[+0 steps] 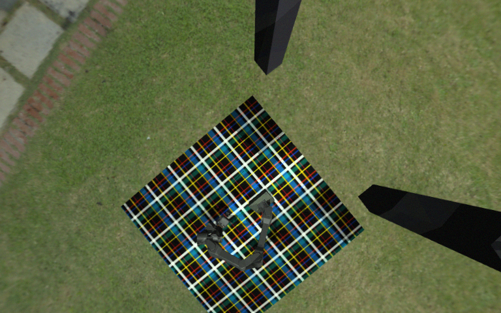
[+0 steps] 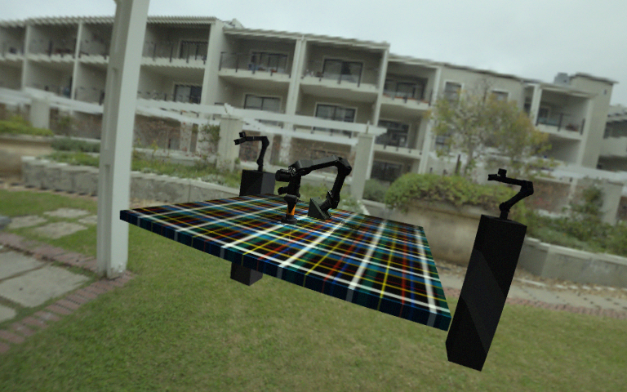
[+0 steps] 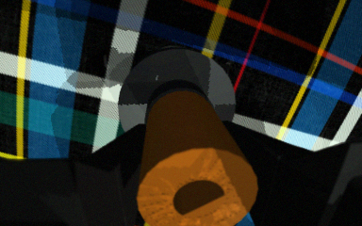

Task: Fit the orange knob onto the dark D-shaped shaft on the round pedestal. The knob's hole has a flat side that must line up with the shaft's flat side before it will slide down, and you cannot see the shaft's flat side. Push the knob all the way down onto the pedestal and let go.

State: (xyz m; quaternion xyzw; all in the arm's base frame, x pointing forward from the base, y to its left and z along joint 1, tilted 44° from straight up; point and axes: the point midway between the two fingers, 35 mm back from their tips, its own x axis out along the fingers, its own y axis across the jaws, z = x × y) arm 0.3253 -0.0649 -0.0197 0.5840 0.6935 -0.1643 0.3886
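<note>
The orange knob point(image 2: 292, 211) point(image 3: 186, 129) is a tall, slightly tapered cylinder, roughly upright. Its end face in the wrist view shows a dark D-shaped hole with the flat side toward the lower right. My gripper point(image 3: 183, 130) is shut on the knob, one black finger on each side. The round grey pedestal point(image 2: 290, 220) point(image 3: 133, 77) stands on the table directly below the knob. The knob's lower end is over a dark round collar at the pedestal's middle. The shaft is hidden by the knob. I cannot tell whether a gap remains beneath the knob. The arm hides the knob in the top view.
The tartan table point(image 1: 295, 236) point(image 2: 351, 272) carries my arm's wedge-shaped base point(image 1: 259, 199) point(image 2: 318, 208) close to the pedestal. Two other arms stand on black pillars beyond the table, one at the back point(image 2: 256, 181) and one at the right point(image 2: 485, 282).
</note>
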